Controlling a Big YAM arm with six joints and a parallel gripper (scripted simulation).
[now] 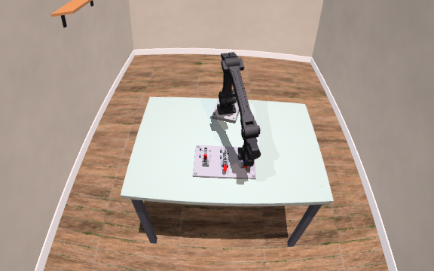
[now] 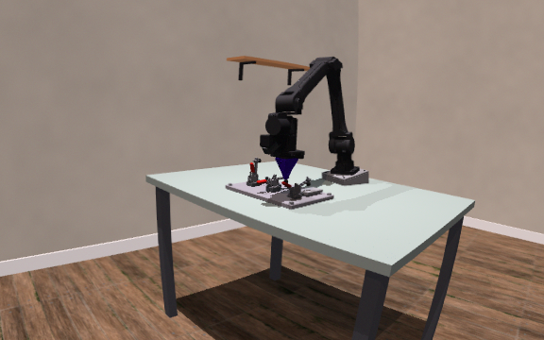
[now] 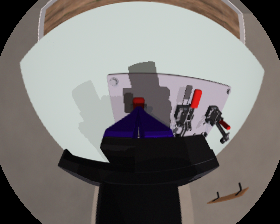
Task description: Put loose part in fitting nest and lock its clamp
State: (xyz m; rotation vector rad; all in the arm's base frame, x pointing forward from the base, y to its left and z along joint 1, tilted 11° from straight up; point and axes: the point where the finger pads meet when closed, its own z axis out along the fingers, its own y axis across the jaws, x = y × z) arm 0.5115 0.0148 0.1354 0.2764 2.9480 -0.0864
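Jaws (image 1: 245, 162) (image 2: 286, 180): pressed together, nothing between them, dark purple fingers tapering downward. Tips right at the red handle (image 1: 245, 166) (image 2: 286, 184) (image 3: 138, 101) of the end clamp; whether they touch it, cannot tell. That clamp's bar (image 2: 306, 181) slants up, not flat. Below it, a flat grey piece (image 2: 313, 192) on the fixture plate (image 1: 213, 171) (image 2: 239, 188) (image 3: 216, 95), apparently the task's part in the end nest; seating against the blocks too small to judge.

Middle clamp: red handle (image 1: 224, 168) (image 2: 262, 181) (image 3: 196, 98) lying low. Far clamp: red handle (image 1: 205, 156) (image 2: 252, 167) (image 3: 225, 124) standing nearly upright.

Arm (image 1: 241, 94) (image 2: 314, 77): rises from its base (image 1: 217, 117) (image 2: 362, 178), bends high at the elbow, slopes out over the fixture, wrist pointing down.

Bench (image 1: 164, 150) (image 2: 371, 227) (image 3: 91, 45): pale green top, dark legs, arm's shadow across it. Wood-plank floor (image 1: 89, 226) (image 2: 64, 293), grey-beige walls, white skirting; orange-brown shelf (image 1: 71, 7) (image 2: 267, 61) (image 3: 228, 196) on black brackets.
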